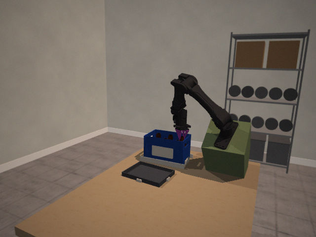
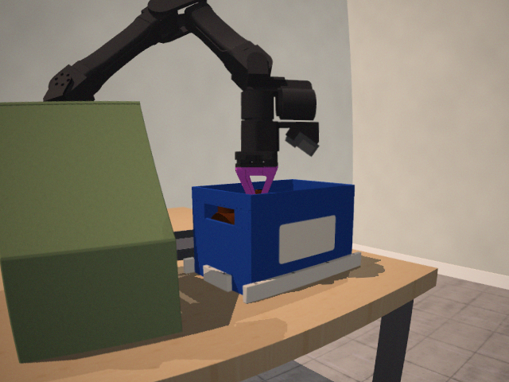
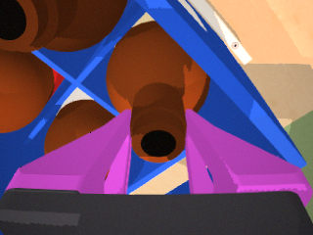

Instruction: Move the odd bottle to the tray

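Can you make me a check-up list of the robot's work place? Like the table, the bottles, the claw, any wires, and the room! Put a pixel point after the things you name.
Surface: wooden table [image 1: 163,204] [image 2: 402,269], some shadows on it.
Crate: blue crate [image 1: 150,145] [image 2: 222,247], upright, light rails along its foot.
Bottles: brown, in the crate; not all five can be made out.
Tray: black tray [image 1: 147,173], flat, no bottle on it.
Clutter: nothing seen.
Claw: the claw [image 1: 181,138] [image 2: 258,192] [image 3: 157,118] is closed on one bottle's neck [image 3: 157,110], inside the crate.
Cables: nothing seen.
Surroundings: green block [image 1: 224,160] [image 2: 90,287] under the arm; metal shelf [image 1: 262,100] behind; plain walls, tiled floor.
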Motion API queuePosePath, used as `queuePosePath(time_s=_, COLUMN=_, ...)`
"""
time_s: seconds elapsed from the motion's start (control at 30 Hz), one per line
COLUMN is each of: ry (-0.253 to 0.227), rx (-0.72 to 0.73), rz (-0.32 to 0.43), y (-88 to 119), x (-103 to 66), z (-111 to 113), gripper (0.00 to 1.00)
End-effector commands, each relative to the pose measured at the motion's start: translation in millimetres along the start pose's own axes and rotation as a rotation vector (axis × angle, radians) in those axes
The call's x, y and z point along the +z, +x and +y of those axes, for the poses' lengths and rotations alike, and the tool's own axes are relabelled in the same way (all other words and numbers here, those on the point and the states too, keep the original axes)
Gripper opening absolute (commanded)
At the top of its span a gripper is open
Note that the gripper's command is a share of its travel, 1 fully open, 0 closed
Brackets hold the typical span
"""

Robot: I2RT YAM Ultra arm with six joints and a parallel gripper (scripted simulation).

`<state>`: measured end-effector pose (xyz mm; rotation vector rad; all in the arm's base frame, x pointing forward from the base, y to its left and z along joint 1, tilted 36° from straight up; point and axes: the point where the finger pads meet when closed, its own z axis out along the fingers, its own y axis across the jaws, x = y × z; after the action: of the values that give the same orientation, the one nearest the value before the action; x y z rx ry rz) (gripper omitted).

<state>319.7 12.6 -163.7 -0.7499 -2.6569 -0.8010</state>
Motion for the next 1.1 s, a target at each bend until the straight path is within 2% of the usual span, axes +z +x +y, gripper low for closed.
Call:
queuePosePath(time_s=0.0, ry=-0.008, rx=0.004, rz=-0.021, y=-5.9, x=-5.2, z=0.7, gripper=0.00)
queuePosePath(time_s=0.2, ry=-0.008, rx=0.004, rz=-0.021, y=-5.9, x=-5.2, z=0.7, gripper=0.00)
queuePosePath(time_s=0.23, ry=-0.008, rx=0.004, rz=-0.021, y=-5.9, x=-5.2, z=0.7, gripper=0.61)
queuePosePath(time_s=1.07, ry=-0.008, rx=0.004, rz=-0.021, y=-5.9, x=-5.2, z=0.7, gripper=0.61)
